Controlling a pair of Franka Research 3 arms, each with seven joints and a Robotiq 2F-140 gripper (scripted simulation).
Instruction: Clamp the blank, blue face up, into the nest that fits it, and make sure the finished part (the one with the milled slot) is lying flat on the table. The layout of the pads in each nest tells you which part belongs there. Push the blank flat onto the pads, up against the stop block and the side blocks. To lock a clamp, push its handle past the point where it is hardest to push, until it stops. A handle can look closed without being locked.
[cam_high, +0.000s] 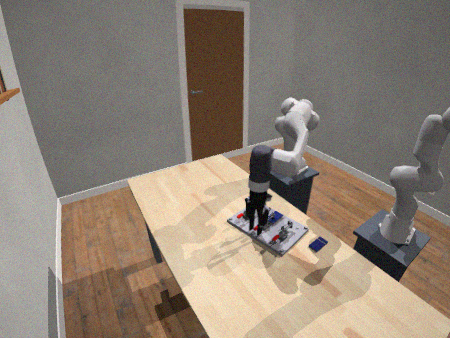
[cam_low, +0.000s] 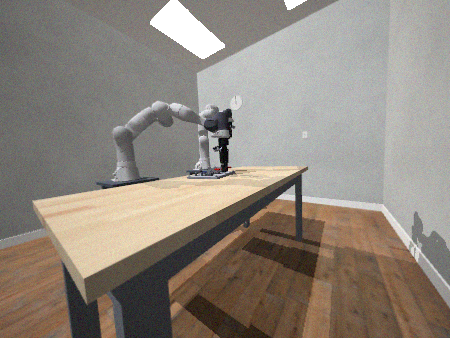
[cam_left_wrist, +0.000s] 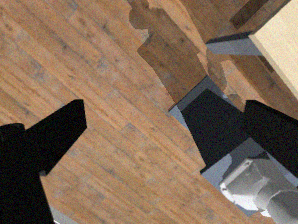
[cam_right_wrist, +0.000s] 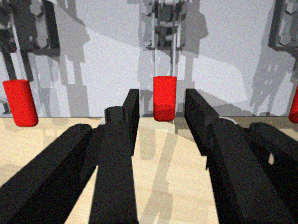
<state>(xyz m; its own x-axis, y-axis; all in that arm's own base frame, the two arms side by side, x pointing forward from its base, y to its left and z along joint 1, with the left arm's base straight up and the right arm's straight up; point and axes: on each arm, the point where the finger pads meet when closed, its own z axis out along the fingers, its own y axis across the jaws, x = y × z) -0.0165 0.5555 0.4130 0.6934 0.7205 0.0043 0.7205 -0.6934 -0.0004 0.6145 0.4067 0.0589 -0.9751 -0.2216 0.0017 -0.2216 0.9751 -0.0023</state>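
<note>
The right hand (cam_high: 258, 232) (cam_right_wrist: 162, 103) is held partly apart around the middle red handle (cam_right_wrist: 164, 99), untouched — one blue part (cam_high: 275, 216) is seated on the fixture plate (cam_high: 295, 242), another (cam_high: 318, 244) is laid on the counter (cam_high: 200, 200) (cam_low: 175, 200) just beside.

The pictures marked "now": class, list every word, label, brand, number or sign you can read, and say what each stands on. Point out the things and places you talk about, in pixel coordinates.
No word, label, brand or number can be read in any of the four views.
The wall clock (cam_low: 236, 102): its face is too small and blurred to make out any numerals.
The fixture plate (cam_high: 292, 243) (cam_right_wrist: 105, 75) and the red handles (cam_right_wrist: 165, 98): no lettering shows.
</note>
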